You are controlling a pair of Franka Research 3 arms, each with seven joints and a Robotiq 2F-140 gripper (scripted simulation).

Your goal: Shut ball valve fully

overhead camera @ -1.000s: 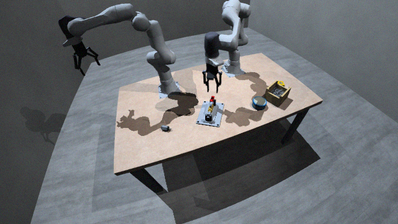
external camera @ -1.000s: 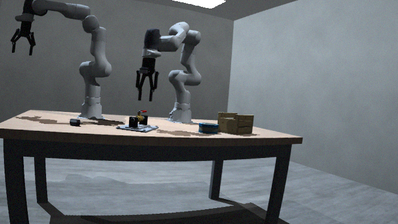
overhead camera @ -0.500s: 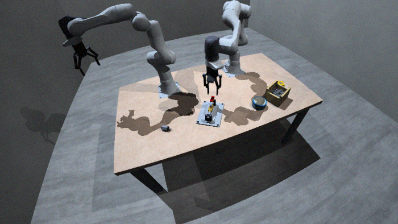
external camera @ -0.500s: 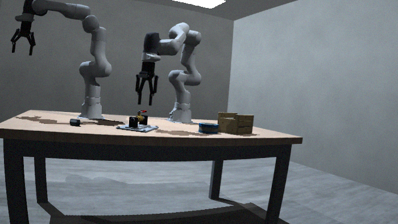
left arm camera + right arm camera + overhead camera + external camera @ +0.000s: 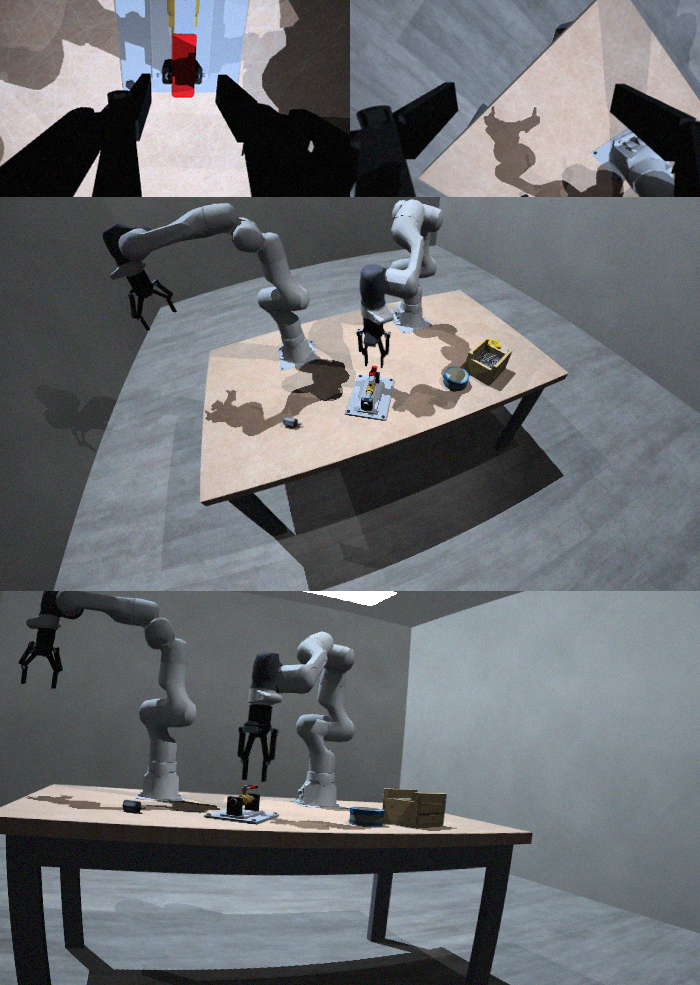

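Brass-yellow in the body and red at the handle, the ball valve (image 5: pixel 370 388) (image 5: pixel 246 798) (image 5: pixel 171 19) sits near the middle of the worktop (image 5: pixel 280 462) (image 5: pixel 300 838) (image 5: pixel 185 149) (image 5: pixel 561 88), between its two long edges. Its red handle (image 5: pixel 373 369) (image 5: pixel 251 787) (image 5: pixel 184 90) lies in line with the pipe. Dark blocks support the valve on a pale plate (image 5: pixel 352 409) (image 5: pixel 265 816) (image 5: pixel 229 57) with bolts at its corners.

Just above the handle, the left tool (image 5: pixel 374 365) (image 5: pixel 254 780) (image 5: pixel 184 88) points down, partly open, with nothing in its grasp and the fingers apart from the handle.

Toward the short edge on the right arm's side lies a small dark cylinder (image 5: pixel 290 422) (image 5: pixel 132 806). Toward the opposite short edge are a round, blue-rimmed container (image 5: pixel 456 378) (image 5: pixel 366 817) and, just beside it, a wooden crate (image 5: pixel 482 372) (image 5: pixel 430 810) holding small silvery pieces. A yellow object (image 5: pixel 494 343) shows at the crate's far side, partly hidden.

The right tool (image 5: pixel 161 319) (image 5: pixel 38 685) (image 5: pixel 534 97) hangs high, well apart from the valve, fully open and holding nothing. Both arms stand along the same long edge.
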